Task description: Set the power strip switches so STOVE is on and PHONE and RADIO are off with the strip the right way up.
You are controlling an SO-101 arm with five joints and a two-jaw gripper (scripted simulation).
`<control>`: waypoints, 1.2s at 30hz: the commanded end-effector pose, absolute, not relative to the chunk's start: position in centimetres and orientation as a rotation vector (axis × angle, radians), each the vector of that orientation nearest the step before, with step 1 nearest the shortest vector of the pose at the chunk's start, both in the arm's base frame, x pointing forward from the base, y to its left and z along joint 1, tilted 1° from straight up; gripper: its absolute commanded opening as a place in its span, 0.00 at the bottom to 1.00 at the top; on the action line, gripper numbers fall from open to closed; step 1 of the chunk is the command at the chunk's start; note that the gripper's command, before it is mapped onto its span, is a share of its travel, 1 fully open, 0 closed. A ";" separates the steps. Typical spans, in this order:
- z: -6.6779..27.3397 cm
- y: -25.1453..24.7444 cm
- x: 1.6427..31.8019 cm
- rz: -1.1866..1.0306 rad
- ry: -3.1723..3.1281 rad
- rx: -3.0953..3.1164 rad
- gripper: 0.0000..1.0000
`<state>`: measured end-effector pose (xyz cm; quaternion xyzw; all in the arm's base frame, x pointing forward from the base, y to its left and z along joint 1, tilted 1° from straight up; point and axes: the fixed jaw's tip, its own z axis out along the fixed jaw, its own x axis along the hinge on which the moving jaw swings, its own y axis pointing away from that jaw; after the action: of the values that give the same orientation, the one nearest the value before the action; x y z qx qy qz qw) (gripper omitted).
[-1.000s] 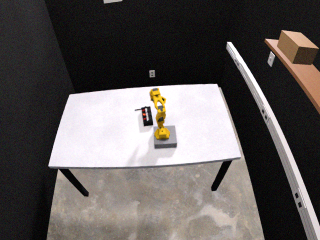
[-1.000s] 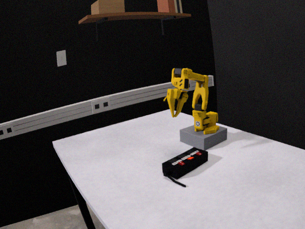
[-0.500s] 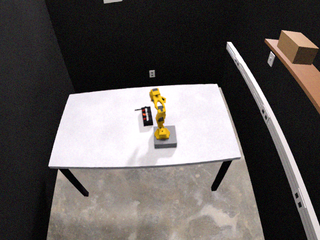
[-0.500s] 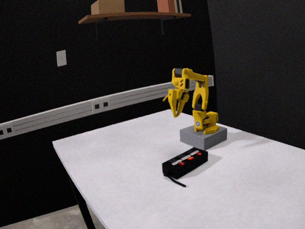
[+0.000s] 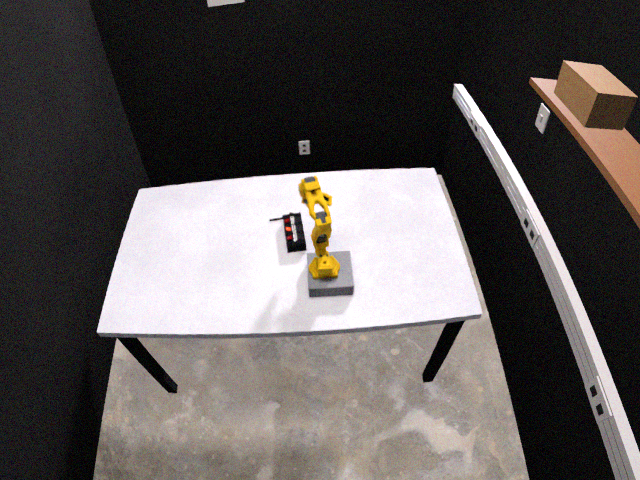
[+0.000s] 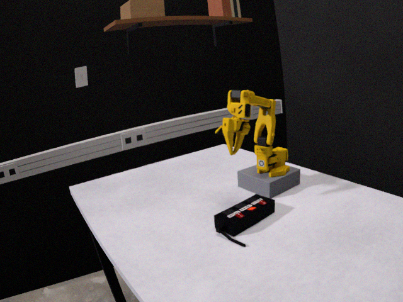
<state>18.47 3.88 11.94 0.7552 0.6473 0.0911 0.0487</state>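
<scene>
Black strip [image 6: 244, 215] lies flat on the white table [image 6: 169, 234], switch face up, just beside the grey base [image 6: 286, 185] and apart from it. In the top view the strip [image 5: 295, 232] sits near the middle of the table [image 5: 196, 268], a little toward the far edge. Its long axis runs roughly parallel to the table's short edges, from the near long edge toward the far one. One end lies beside the base [image 5: 345, 286]; the other end, the one carrying the short black cord [image 6: 232, 240], points toward the far long edge. In the top view the cord [image 5: 277, 219] bends off toward the left short edge.

Three red switches [image 6: 250, 208] sit in a row along the strip's top, each next to a white label. The middle one looks brighter than the other two. Label text is too small to read, so I cannot tell which switch is which.

Yellow arm [image 6: 265, 129] stands on the base, upper link rising, forearm reaching level at the top, wrist bent down. Gripper [image 6: 235, 150] hangs pointing down at the table, raised above it and well apart from the strip. Fingers [image 6: 232, 136] are pressed together with nothing between them. In the top view the arm [image 5: 319, 227] extends from the base toward the far long edge, alongside the strip.
</scene>
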 end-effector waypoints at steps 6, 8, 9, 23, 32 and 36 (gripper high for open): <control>11.6 4.2 18.3 0.242 2.013 2.291 0.00; 11.4 4.4 18.6 0.224 2.029 2.288 0.00; 11.3 4.6 18.7 0.213 2.038 2.286 0.00; 8.0 7.3 21.0 0.021 2.191 2.243 0.00; 7.0 7.9 21.4 -0.028 2.225 2.229 0.00; 7.0 7.9 21.4 -0.028 2.225 2.229 0.00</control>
<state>21.48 7.72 7.18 0.7136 0.7006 -0.0026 -0.0006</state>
